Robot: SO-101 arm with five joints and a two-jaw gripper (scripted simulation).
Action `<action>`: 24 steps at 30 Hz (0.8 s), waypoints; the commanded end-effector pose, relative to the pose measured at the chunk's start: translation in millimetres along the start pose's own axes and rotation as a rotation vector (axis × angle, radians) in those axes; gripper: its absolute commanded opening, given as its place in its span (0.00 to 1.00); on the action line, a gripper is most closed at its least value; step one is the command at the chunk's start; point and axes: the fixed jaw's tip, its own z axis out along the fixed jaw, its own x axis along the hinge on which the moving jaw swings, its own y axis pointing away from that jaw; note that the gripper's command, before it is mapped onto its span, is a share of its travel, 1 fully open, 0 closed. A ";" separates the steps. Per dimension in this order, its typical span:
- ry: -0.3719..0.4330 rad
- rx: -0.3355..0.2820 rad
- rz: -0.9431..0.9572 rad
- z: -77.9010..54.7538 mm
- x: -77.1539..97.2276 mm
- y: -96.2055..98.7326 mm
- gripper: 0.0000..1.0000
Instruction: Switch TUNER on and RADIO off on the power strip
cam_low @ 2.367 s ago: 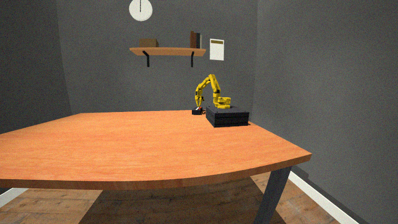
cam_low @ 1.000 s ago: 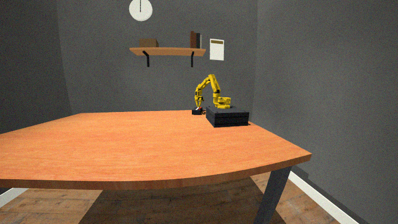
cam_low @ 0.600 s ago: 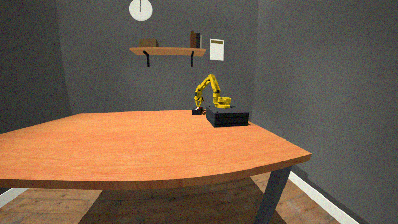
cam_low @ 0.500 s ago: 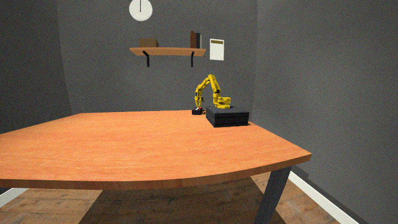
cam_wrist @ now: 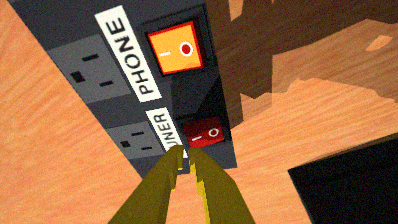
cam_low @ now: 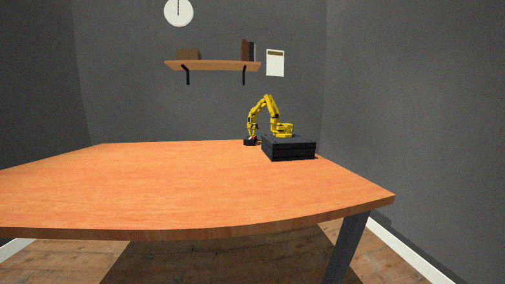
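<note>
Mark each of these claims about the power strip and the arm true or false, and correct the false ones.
1. The PHONE switch glows bright orange. True.
2. The TUNER switch is lit as brightly as PHONE. False: it is dark red, unlit.
3. The end effector is shut and holds nothing. True.
4. The end effector grips the power strip. False: its closed tips sit by the TUNER label.
5. The arm stands on a black base. True.
</note>
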 end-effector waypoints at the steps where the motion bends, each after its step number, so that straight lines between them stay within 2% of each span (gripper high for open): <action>1: 0.010 0.023 0.000 6.8 4.5 -4.5 0.00; 9: 0.010 0.023 0.000 15.0 5.2 -6.2 0.00; 24: 0.010 0.023 0.002 18.7 5.5 -8.2 0.00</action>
